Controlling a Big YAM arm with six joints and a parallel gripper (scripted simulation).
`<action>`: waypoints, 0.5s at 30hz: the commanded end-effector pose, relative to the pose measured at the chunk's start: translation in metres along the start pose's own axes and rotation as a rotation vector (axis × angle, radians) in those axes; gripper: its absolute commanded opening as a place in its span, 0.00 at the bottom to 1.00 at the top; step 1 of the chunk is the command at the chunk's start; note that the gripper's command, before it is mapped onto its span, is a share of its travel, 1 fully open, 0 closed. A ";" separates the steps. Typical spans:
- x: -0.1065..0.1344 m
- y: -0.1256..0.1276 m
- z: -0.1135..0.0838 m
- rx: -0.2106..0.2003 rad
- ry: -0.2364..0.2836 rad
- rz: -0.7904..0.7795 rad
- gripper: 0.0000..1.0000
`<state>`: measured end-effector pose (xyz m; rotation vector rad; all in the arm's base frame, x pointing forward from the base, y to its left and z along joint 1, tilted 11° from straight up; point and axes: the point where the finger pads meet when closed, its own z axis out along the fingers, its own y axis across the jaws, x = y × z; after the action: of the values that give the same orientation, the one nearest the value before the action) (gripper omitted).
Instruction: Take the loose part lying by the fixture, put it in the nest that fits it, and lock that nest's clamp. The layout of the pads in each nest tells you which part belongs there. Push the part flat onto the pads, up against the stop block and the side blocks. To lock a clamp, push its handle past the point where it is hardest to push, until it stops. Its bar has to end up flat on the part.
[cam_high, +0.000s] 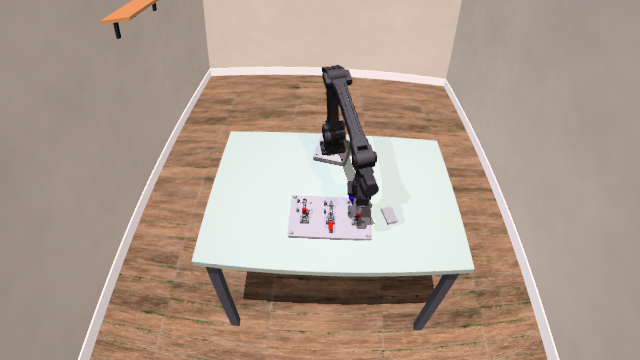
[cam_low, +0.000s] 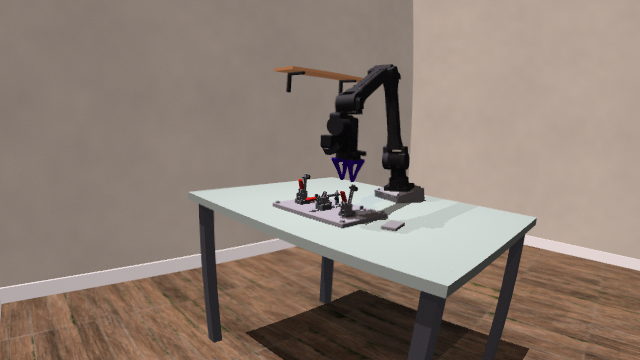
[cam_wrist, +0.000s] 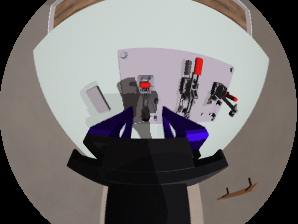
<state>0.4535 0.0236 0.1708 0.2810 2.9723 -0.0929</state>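
Violet-blue fingers (cam_low: 342, 170), red handles (cam_high: 330, 227) (cam_low: 310, 199) (cam_wrist: 198, 66), pale mint tabletop (cam_high: 260, 175) (cam_low: 425, 250) (cam_wrist: 65, 65), seemingly lilac-grey plate (cam_high: 315, 233) (cam_low: 320, 216) (cam_wrist: 165, 57)

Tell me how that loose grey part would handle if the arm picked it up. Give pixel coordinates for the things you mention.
The loose part (cam_high: 389, 215) (cam_low: 393, 225) (cam_wrist: 98, 99) looks like a straight-edged slab, so probably stiff. Lying flat and low, it seems likelier to slide than tip.

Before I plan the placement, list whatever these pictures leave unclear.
- Pad layout in each nest: too small in the top view, behind the clamps in the exterior view.
- Underside of the loose part: face down on the table in every view.
- Foot of the arm: behind the gripper in the wrist view.
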 end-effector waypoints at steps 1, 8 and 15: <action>-0.022 0.010 -0.061 -0.024 -0.092 0.003 0.45; -0.018 0.008 -0.103 -0.025 -0.093 0.004 0.45; -0.002 0.006 -0.071 0.003 0.000 -0.010 0.45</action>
<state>0.4495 0.0306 0.2507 0.2757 2.9353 -0.0819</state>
